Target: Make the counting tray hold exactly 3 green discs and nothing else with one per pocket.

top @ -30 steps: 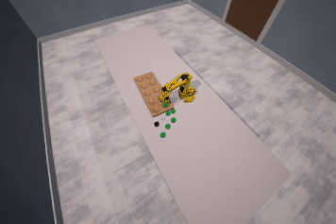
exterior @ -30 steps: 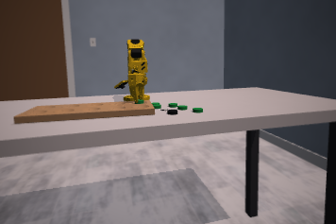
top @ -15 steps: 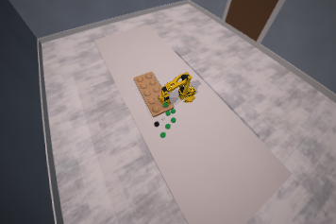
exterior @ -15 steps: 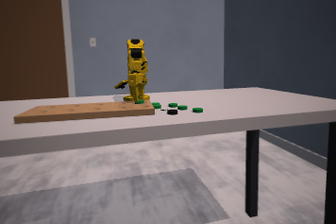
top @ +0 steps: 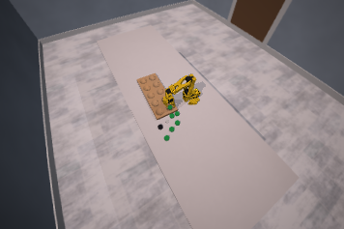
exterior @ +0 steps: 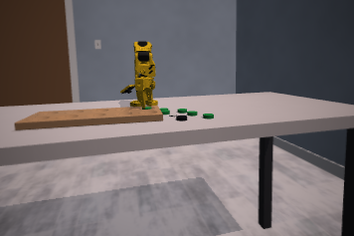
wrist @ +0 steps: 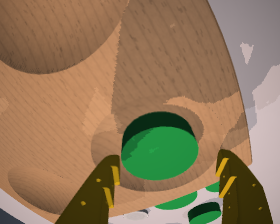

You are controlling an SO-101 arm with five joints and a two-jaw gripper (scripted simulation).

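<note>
The wooden counting tray [top: 166,114] [exterior: 89,121] [wrist: 165,65] lies on the table. A green disc [top: 169,107] [exterior: 147,108] [wrist: 160,152] is at its corner pocket; whether it lies flat on the bottom I cannot tell. The other pockets that show hold no disc. My gripper [wrist: 169,158] is open around this disc, with a gap beside the right finger, low over the tray. Several green discs lie on the table off the tray's end, among them one nearer the tray [top: 171,116], one in the middle [top: 177,123] and one farthest off [top: 166,138] [exterior: 208,116].
A black disc [top: 160,127] [exterior: 182,118] lies on the table off the tray's end. A small whitish piece [top: 167,122] lies between it and the green discs. The arm's base [top: 193,97] stands beside the tray.
</note>
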